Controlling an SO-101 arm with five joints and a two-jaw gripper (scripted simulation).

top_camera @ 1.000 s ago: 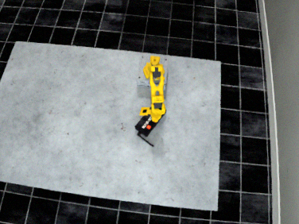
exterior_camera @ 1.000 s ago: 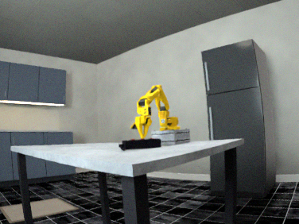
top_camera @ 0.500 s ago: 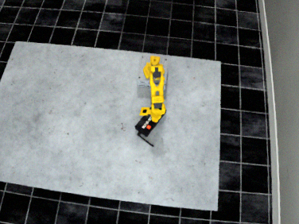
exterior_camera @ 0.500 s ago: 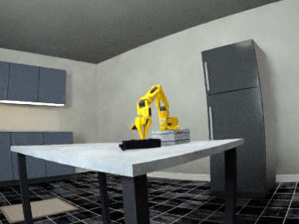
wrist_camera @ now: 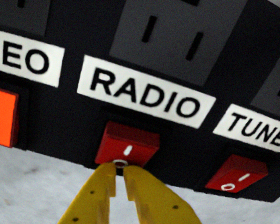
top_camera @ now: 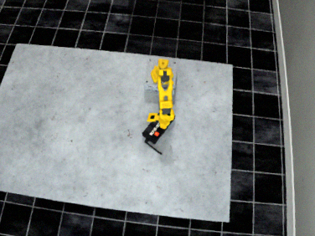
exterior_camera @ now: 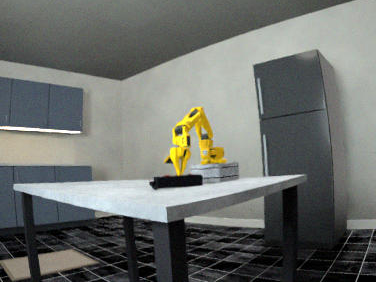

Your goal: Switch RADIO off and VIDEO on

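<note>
The black power strip (top_camera: pixel 152 133) (exterior_camera: pixel 176 181) (wrist_camera: pixel 75 22) lies face up on the grey table, close to the arm's base. In the wrist view its labels read VIDEO (cut off at the left), RADIO (wrist_camera: pixel 145 91) and a third one starting TUN. The RADIO switch (wrist_camera: pixel 128 145) is dark red and unlit. The VIDEO switch (wrist_camera: pixel 6 117) at the left edge glows bright orange. The third switch (wrist_camera: pixel 238 173) is dark red. My gripper (wrist_camera: pixel 119 167) (top_camera: pixel 157 130) (exterior_camera: pixel 178 169) is shut and empty, its yellow fingertips touching the lower edge of the RADIO switch.
The arm's grey base block (top_camera: pixel 150 91) (exterior_camera: pixel 216 171) stands just behind the strip. The strip's black cord (top_camera: pixel 154 146) trails toward the front of the table (top_camera: pixel 63 121). A fridge (exterior_camera: pixel 295 145) stands beyond the table.
</note>
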